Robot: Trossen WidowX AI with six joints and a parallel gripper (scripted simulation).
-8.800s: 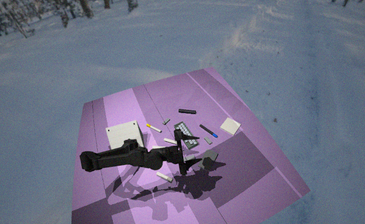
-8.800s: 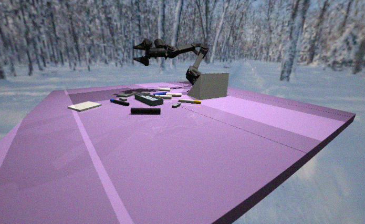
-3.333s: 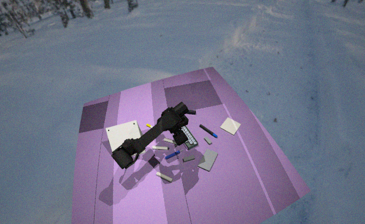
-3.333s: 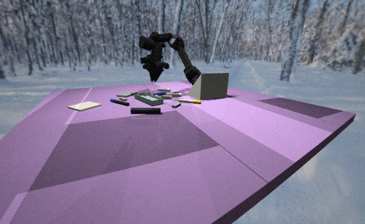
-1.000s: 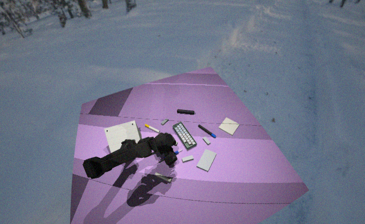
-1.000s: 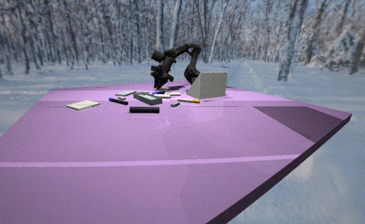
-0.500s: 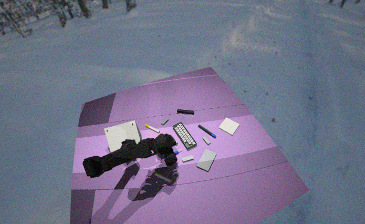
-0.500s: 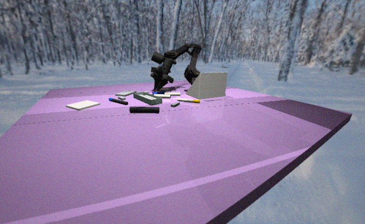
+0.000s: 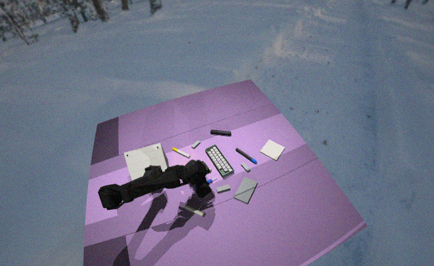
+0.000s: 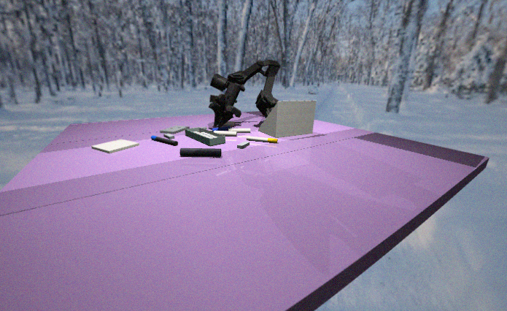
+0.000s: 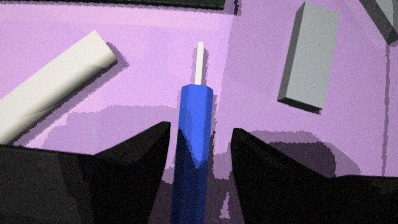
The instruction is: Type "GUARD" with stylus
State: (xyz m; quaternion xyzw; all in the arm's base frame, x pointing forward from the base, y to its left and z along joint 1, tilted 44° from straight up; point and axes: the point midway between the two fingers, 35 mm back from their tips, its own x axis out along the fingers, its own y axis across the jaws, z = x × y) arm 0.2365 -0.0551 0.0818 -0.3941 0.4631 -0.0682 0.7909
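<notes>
The stylus (image 9: 209, 180) (image 10: 222, 128) (image 11: 196, 107), blue with a thin white tip, lies on the desk with its tip toward the keyboard. The green-framed keyboard (image 9: 218, 160) (image 10: 205, 136) has white keys; only its near edge shows at the top of the wrist view. My gripper (image 11: 201, 133) (image 10: 217, 125) is open and low over the stylus, one finger on each side, with a visible gap between the stylus and each finger. The stylus's rear part runs out of the bottom of the wrist view. In the top view the arm hides the fingertips.
A white cylinder (image 11: 60, 80) lies left of the stylus, a grey block (image 11: 310, 55) (image 9: 223, 188) right. Around the keyboard are a yellow-ended pen (image 9: 181, 152), a black cylinder (image 9: 220, 132) and a blue-ended black pen (image 9: 245, 155). A large pale wedge (image 9: 145, 158) (image 10: 295, 117) stands beside the arm.
</notes>
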